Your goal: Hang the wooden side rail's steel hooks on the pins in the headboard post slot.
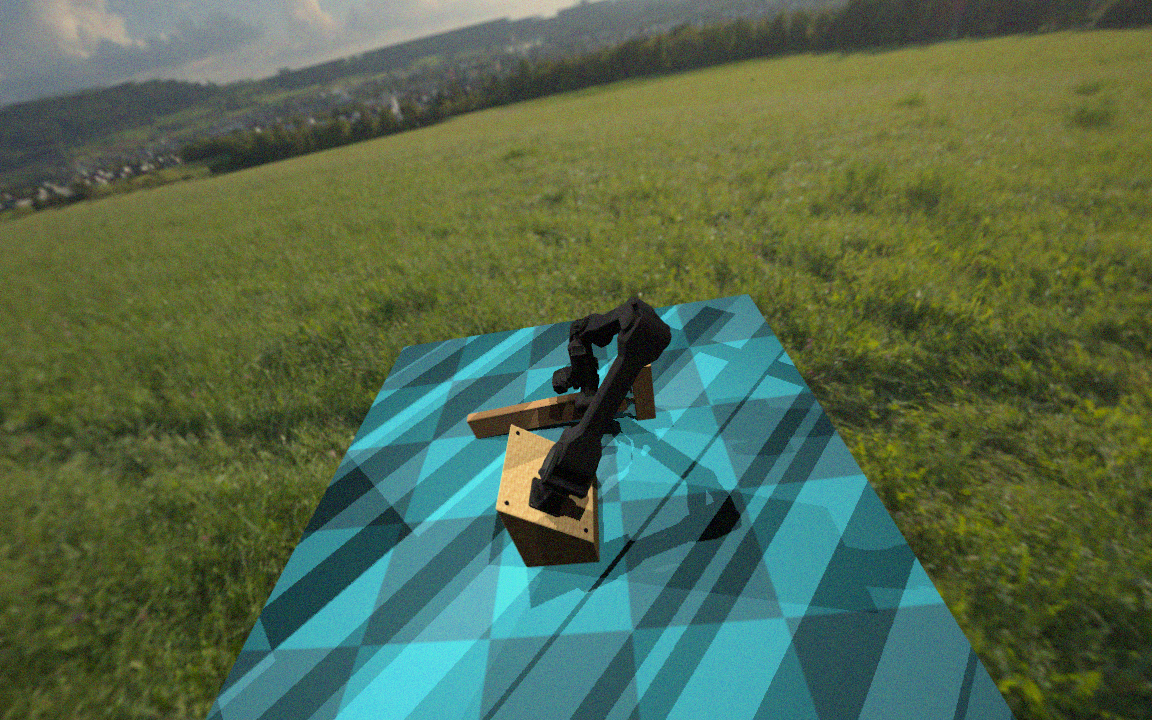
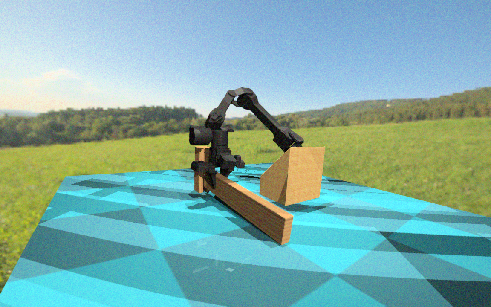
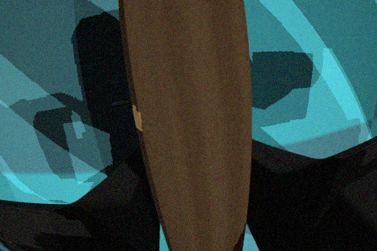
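The wooden side rail [image 1: 517, 417] [image 2: 251, 208] [image 3: 192, 86] lies lengthwise away from the post, its far end low at the table. My gripper [image 2: 219, 181] [image 3: 185, 140] is shut on the rail near its hook end, one finger on each side. The upright headboard post [image 1: 644, 395] [image 2: 199, 183] stands just beyond that end, very close to it. The arm and fingers cover most of the joint between rail and post. I cannot tell whether the steel hooks sit on the pins; hooks, slot and pins are not clearly visible, and the post does not show in the wrist view.
A slanted wooden block [image 1: 522, 470] [image 2: 304, 173] carries the arm's base and stands beside the rail. The patterned blue table [image 1: 419, 626] [image 2: 125, 270] bears everything, with grass beyond its edges. Arm shadows fall around the rail.
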